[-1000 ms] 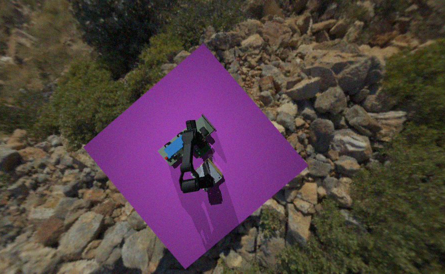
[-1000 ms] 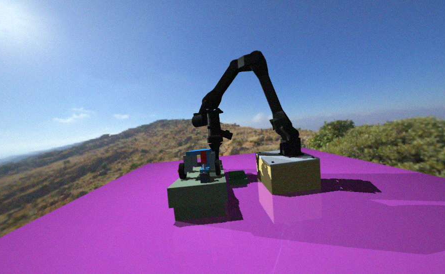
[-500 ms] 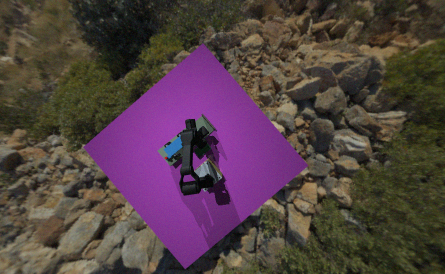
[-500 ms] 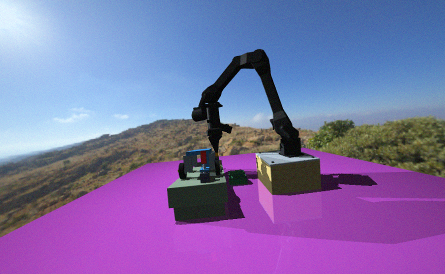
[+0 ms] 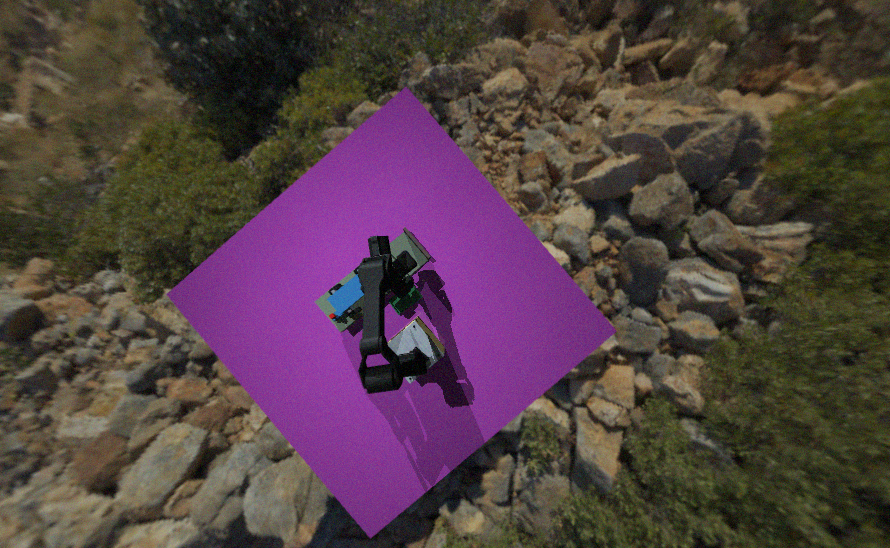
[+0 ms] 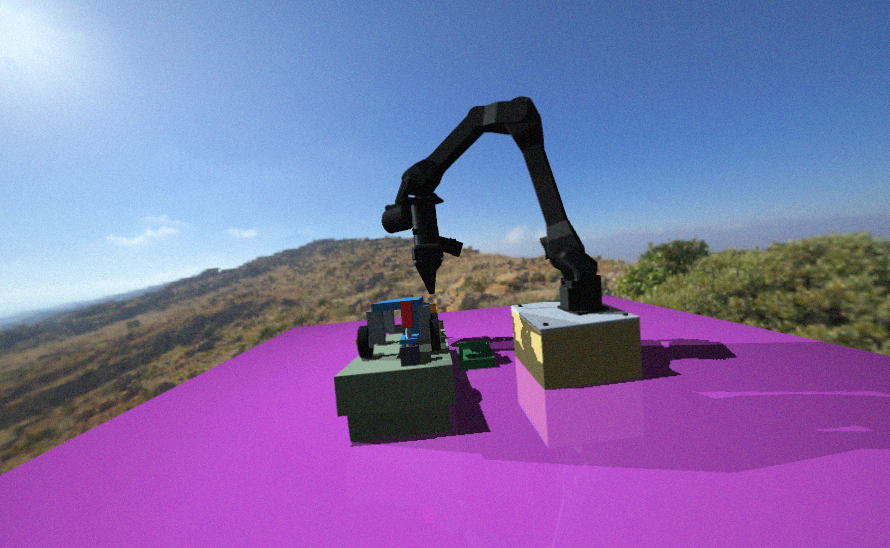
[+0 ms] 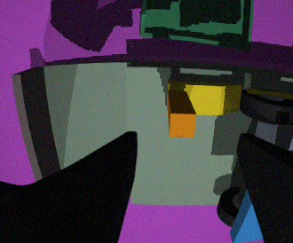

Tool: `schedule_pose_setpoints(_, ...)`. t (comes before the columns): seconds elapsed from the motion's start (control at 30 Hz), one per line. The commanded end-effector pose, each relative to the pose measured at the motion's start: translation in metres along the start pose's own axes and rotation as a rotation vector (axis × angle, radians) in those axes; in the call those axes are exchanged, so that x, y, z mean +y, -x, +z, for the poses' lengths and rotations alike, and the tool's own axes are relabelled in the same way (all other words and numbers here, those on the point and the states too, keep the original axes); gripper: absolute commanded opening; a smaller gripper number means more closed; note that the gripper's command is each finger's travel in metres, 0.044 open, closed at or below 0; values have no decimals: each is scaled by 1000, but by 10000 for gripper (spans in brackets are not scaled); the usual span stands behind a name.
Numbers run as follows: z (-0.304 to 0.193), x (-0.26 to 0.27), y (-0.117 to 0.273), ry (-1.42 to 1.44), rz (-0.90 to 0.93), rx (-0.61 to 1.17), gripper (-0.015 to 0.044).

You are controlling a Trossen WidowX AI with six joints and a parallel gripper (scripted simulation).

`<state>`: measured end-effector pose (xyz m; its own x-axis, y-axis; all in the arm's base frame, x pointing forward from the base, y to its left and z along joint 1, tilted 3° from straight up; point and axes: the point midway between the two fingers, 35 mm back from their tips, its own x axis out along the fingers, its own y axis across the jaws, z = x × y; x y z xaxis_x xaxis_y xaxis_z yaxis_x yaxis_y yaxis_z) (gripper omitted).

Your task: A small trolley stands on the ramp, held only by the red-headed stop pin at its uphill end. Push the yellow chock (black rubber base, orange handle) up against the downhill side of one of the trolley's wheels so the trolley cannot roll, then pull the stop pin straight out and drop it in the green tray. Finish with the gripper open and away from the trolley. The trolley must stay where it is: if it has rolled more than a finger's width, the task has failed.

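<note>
My gripper (image 6: 431, 292) (image 7: 189, 142) is open, its fingertips well apart above the chock. In the wrist view the chock (image 7: 207, 99) stands on the ramp (image 7: 100, 115) (image 6: 393, 385) (image 5: 408, 250) with its orange handle (image 7: 182, 126) upright below and between the fingers, not gripped. The chock's yellow body reaches the near wheel (image 7: 269, 108) in that view; whether they touch is unclear. The blue-topped trolley (image 5: 344, 295) (image 6: 387, 306) (image 7: 246, 226) stands on the ramp. The red-headed stop pin (image 5: 331, 316) (image 6: 406, 314) is upright at its uphill end. The green tray (image 6: 477, 354) (image 5: 405, 299) (image 7: 195, 39) lies beside the ramp.
The arm's base stands on a block (image 6: 591, 354) with a pale top plate, beyond the tray from the ramp. A dark end board (image 7: 35, 120) closes the downhill end of the ramp. The arm hides part of the ramp and trolley in the top view.
</note>
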<state>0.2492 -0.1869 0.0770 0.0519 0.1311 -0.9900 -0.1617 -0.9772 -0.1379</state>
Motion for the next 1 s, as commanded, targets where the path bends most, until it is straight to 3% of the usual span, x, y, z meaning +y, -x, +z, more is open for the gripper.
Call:
schedule_pose_setpoints(0.0,-6,-2,5,71,47,0,190)
schedule_pose_setpoints(0.43,-44,-107,21,777,-12,81,190)
schedule_pose_setpoints(0.83,-36,-225,29,1520,-150,172,190)
schedule_pose_setpoints(0.97,-35,-231,30,1562,-159,179,190)
